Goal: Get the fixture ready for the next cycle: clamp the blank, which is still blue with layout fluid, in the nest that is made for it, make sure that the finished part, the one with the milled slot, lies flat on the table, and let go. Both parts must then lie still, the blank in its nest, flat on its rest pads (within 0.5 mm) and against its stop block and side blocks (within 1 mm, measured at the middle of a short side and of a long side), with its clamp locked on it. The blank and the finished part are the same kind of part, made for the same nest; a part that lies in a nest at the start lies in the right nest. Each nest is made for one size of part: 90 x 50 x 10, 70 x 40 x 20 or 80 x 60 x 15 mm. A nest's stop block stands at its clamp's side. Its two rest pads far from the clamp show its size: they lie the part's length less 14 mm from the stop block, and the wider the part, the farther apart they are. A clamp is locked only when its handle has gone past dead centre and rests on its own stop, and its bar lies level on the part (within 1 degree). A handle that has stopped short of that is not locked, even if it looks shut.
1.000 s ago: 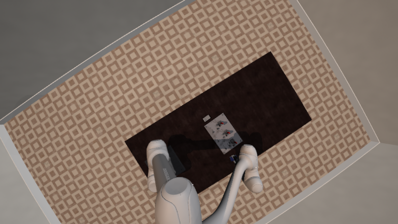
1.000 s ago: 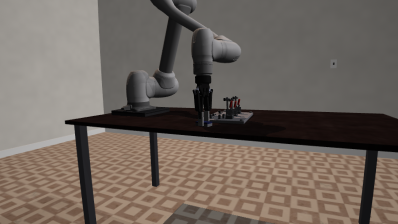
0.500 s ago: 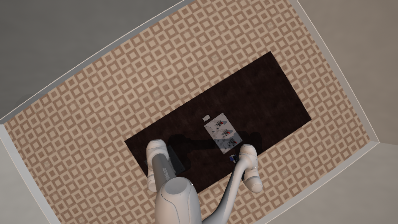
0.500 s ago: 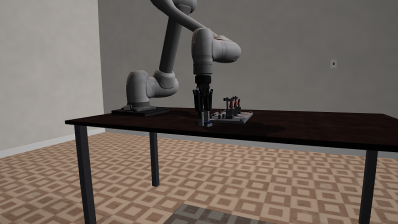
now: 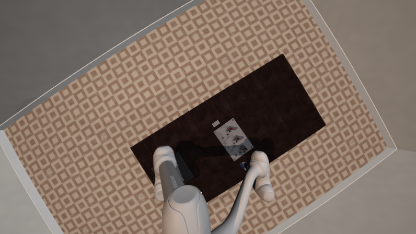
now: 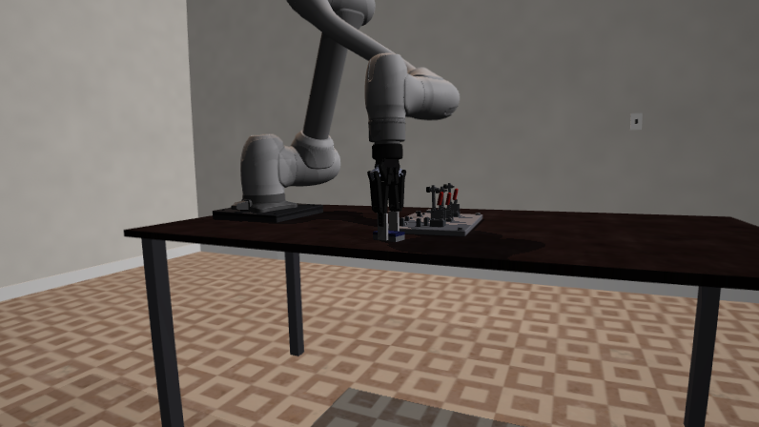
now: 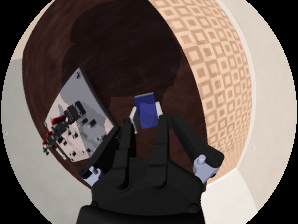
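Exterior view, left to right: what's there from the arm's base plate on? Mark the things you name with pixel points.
Black rectangular base plate (image 5: 187, 174) (image 6: 313, 210) → black two-finger hand (image 5: 245, 165) (image 6: 389, 225) (image 7: 147, 109) → light grey fixture plate (image 5: 232, 152) (image 6: 432, 229) (image 7: 85, 92) with red-handled clamps → small pale wall plate (image 6: 636, 127).

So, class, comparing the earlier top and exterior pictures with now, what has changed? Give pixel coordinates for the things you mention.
Nothing visibly changed: nothing moved, and no new grasp or release shows. The gripper (image 5: 244, 166) (image 6: 388, 228) (image 7: 147, 109) stayed down around the blue blank (image 5: 242, 166) (image 6: 395, 233) (image 7: 147, 111); the fixture plate (image 5: 225, 145) (image 6: 451, 232) (image 7: 93, 92) and pale part (image 5: 215, 123) beside it kept their places.
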You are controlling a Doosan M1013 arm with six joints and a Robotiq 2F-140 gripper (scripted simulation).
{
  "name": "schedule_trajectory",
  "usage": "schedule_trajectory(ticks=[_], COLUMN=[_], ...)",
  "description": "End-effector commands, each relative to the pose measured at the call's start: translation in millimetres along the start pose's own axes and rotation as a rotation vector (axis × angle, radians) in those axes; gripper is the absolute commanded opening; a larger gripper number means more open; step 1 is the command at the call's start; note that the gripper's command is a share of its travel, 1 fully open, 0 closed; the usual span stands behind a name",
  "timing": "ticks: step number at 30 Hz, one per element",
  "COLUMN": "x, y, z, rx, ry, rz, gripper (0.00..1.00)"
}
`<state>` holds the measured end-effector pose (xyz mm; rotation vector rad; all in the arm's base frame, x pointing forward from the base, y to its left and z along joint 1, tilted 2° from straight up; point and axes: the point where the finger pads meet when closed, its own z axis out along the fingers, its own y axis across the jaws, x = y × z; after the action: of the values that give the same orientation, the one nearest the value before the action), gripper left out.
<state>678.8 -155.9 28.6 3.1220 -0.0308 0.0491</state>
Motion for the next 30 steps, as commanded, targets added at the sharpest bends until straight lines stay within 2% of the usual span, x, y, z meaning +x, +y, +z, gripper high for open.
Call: schedule_trajectory(ticks=[1, 13, 22, 24, 30], x=[-0.1, -0.1, -0.1, -0.1, -0.1], y=[-0.1, -0.1, 0.0, 0.0, 0.0], z=[0.0, -10.4, -43.9, -43.9, -73.6], rx=[0.000, 0.000, 0.000, 0.000, 0.000], ry=[0.000, 0.000, 0.000, 0.000, 0.000], rz=[0.000, 0.000, 0.000, 0.000, 0.000], gripper=[0.00, 0.00, 0.00, 0.00, 0.00])
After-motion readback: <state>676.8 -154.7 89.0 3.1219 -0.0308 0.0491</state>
